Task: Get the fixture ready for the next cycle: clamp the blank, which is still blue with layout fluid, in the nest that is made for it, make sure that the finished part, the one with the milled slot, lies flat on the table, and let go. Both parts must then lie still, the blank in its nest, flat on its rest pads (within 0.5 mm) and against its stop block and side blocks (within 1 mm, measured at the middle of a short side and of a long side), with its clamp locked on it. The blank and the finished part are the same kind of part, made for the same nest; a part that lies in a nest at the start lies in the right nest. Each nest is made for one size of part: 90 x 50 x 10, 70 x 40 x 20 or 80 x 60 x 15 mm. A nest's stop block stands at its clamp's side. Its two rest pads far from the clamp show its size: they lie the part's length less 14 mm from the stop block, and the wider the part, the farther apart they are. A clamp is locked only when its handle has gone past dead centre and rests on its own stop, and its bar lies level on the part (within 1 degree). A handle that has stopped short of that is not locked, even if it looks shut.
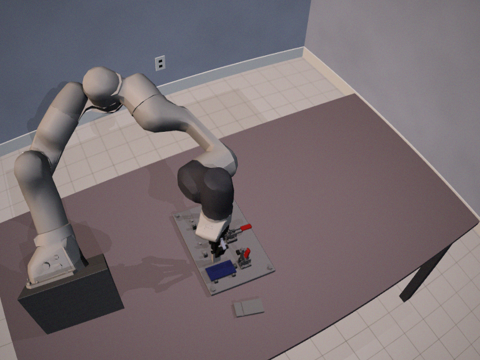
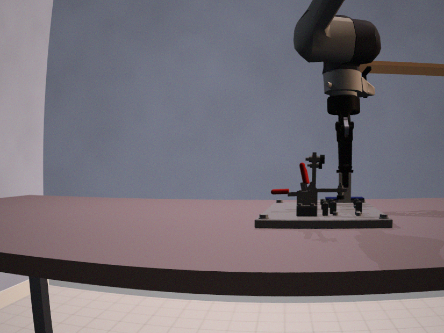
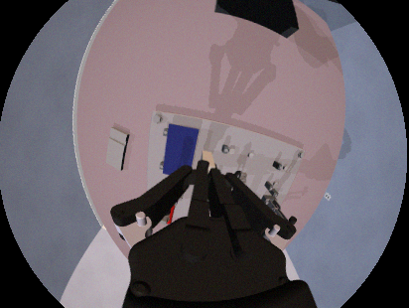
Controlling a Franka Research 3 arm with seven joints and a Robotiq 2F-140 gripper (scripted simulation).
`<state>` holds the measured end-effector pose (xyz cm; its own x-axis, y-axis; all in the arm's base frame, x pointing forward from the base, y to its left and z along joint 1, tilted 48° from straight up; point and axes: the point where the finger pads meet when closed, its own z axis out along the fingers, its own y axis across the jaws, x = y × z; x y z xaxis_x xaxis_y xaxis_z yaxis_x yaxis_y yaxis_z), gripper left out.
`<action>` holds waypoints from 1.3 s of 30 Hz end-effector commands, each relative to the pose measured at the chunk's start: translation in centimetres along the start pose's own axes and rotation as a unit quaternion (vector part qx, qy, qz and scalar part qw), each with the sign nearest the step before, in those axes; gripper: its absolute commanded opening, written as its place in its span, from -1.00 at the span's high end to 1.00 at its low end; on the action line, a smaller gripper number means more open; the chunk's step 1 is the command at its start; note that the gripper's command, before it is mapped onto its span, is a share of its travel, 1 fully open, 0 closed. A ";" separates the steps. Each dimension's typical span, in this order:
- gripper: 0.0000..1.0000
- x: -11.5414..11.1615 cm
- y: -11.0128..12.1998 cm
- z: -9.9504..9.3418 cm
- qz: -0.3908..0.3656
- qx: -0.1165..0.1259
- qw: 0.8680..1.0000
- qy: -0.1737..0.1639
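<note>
Two black fingers of the dark gripper (image 1: 214,257) (image 2: 345,185) (image 3: 205,163) stand pressed together; from the top, the blue rectangular blank (image 1: 221,270) (image 2: 355,198) (image 3: 181,149) lies at their five o'clock, on the grey metal fixture plate (image 1: 242,281) (image 2: 322,224) (image 3: 156,149). The grey slotted part (image 1: 251,306) (image 3: 116,151) lies flat on the table beyond, toward five o'clock.

We see the blue blank (image 1: 221,270) (image 2: 357,198) (image 3: 180,149) lying at the fixture's end; our grey, slotted part (image 1: 251,307) (image 3: 117,150) lies flat on the table.
</note>
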<state>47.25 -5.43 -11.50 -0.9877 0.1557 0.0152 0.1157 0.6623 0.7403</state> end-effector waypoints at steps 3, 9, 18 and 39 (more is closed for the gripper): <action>1.00 0.0 0.5 0.1 0.002 0.001 1.000 0.000; 1.00 0.0 0.5 -1.1 0.002 0.001 1.000 0.000; 1.00 0.0 0.6 -3.8 0.002 0.001 1.000 0.000; 1.00 0.0 0.6 -3.9 0.002 0.001 1.000 0.000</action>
<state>47.06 -7.86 -8.52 -0.9876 0.1566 0.0134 0.1154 0.6646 0.7382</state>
